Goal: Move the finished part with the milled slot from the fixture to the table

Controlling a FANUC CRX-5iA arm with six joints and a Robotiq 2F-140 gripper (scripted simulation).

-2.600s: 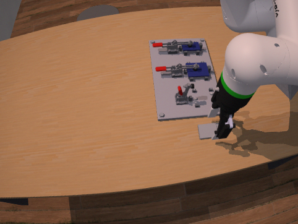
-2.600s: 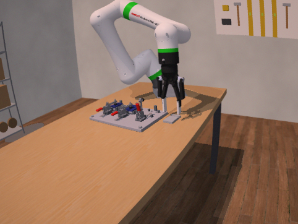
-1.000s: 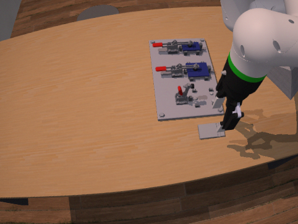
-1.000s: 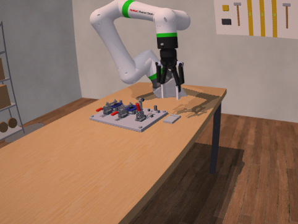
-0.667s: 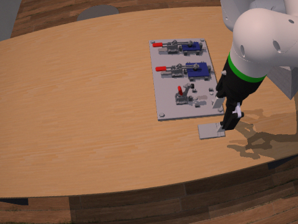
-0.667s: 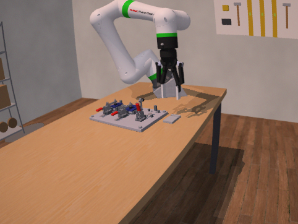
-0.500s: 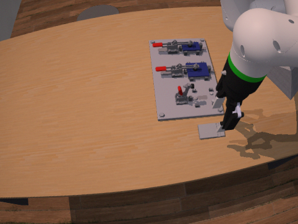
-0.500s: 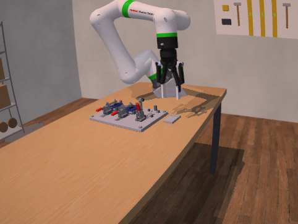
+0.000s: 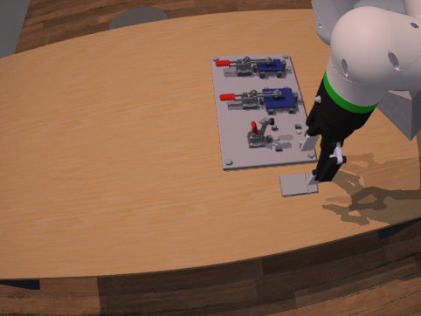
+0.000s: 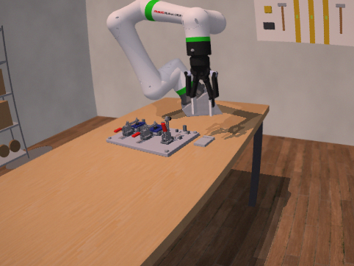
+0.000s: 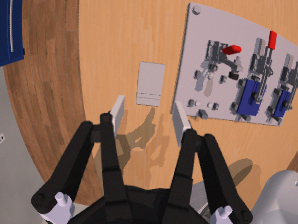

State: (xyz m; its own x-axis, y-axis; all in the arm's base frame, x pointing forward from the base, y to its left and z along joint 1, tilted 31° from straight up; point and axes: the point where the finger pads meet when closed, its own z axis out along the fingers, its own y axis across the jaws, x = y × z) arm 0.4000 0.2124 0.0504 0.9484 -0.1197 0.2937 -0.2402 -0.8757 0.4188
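Observation:
The finished grey part lies flat on the table, just off the near corner of the grey fixture plate. My gripper hangs well above the part, open, with nothing between its fingers. Two blue blanks sit in their nests, each with its red clamp handle lying flat. The third clamp stands open over an empty nest.
The arm's grey base block stands at the table's right side, behind the gripper. The table's curved front edge runs close to the part. A shelf stands by the far wall.

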